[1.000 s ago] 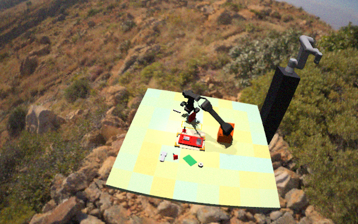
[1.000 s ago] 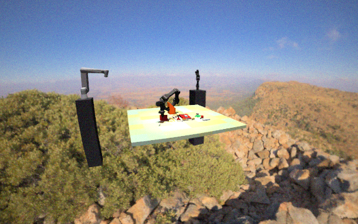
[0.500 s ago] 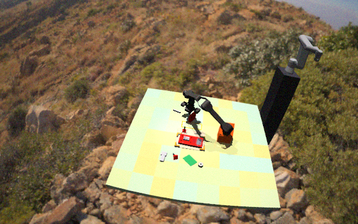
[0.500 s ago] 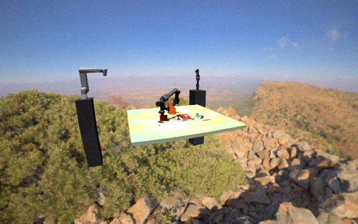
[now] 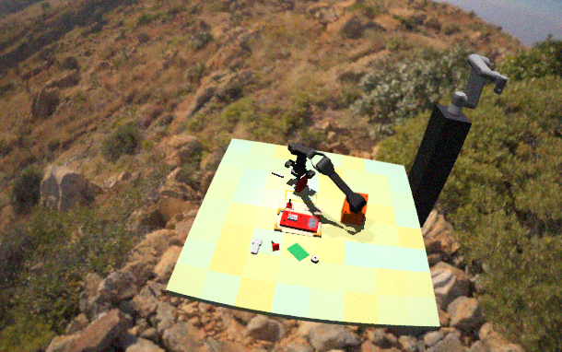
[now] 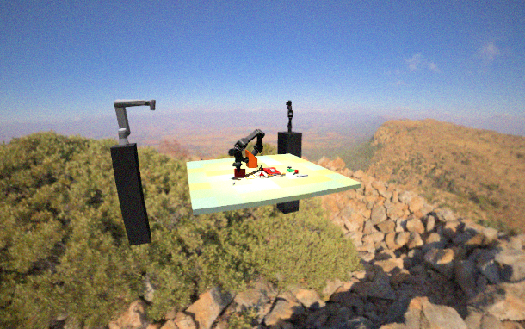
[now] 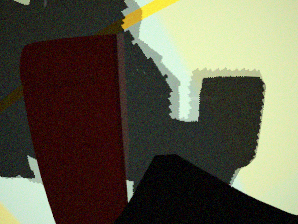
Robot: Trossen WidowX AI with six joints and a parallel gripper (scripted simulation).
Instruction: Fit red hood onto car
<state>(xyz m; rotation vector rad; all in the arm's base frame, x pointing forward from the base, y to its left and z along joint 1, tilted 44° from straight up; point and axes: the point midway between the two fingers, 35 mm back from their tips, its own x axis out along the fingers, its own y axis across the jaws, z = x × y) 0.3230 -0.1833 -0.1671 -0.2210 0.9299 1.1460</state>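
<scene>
The red hood [image 5: 301, 184] [image 6: 239, 173] [image 7: 75, 125] stands tilted up on edge on the table, in shadow, behind the jig in the top view. My gripper [image 5: 299, 176] [image 6: 237, 168] [image 7: 164, 165] is shut, with nothing seen between the fingers. It is down close to the hood's upper edge; whether they touch cannot be told. In the wrist view the hood fills the left side beside the dark fingers. The red chassis [image 5: 301, 222] [image 6: 271, 171] lies in the jig [image 5: 317, 235], with the grey engine block [image 5: 292, 217] on its deck. The pegs are too small to make out.
A yellow outline [image 5: 286, 195] lies between hood and jig. A small red part [image 5: 289, 204] stands by the jig. A black rod [image 5: 277, 174], white part [image 5: 256, 246], red part [image 5: 275, 246], green plate [image 5: 298, 252] and wheel [image 5: 315, 259] lie around. The arm's orange base [image 5: 354, 216] is at right.
</scene>
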